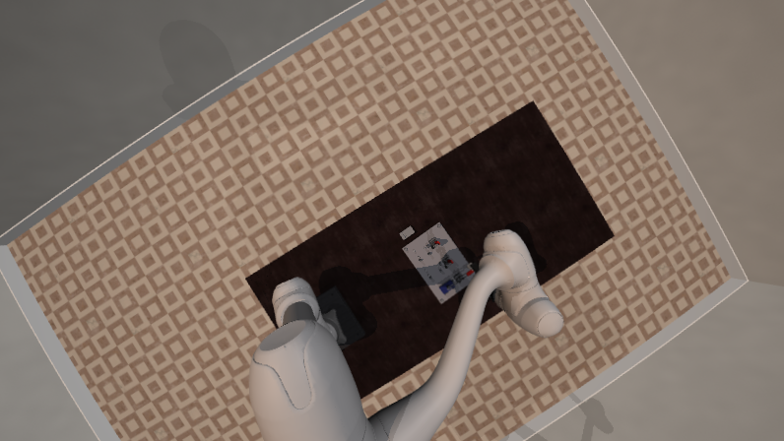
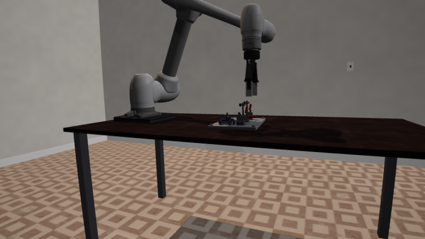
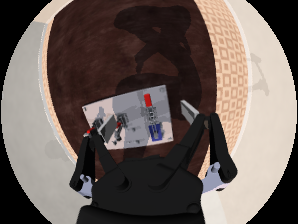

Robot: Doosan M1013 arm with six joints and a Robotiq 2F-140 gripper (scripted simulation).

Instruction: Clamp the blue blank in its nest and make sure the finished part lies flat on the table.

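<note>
The grey fixture plate [image 1: 424, 257] [image 2: 235, 126] [image 3: 100, 115] lies on the dark table [image 1: 493, 180] [image 2: 312, 130]. The blue blank [image 1: 446, 285] [image 2: 222, 120] [image 3: 154, 133] sits in the nest at the plate's end nearest the robot base. Several toggle clamps with red handles stand on the plate. One red handle [image 2: 250, 107] points up and another red handle [image 1: 469, 272] [image 2: 253, 116] lies low. The pale finished part [image 1: 407, 233] lies on the table just off the plate's far corner. My gripper [image 2: 251, 92] [image 3: 147, 113] hangs open and empty well above the plate. In the top view the arm hides it.
The robot base [image 1: 343, 317] [image 2: 145, 117] stands on the table near its left end. The arm's elbow and wrist [image 1: 512, 274] reach over the plate's side. The table's edges drop to a checkered floor [image 2: 207, 184].
</note>
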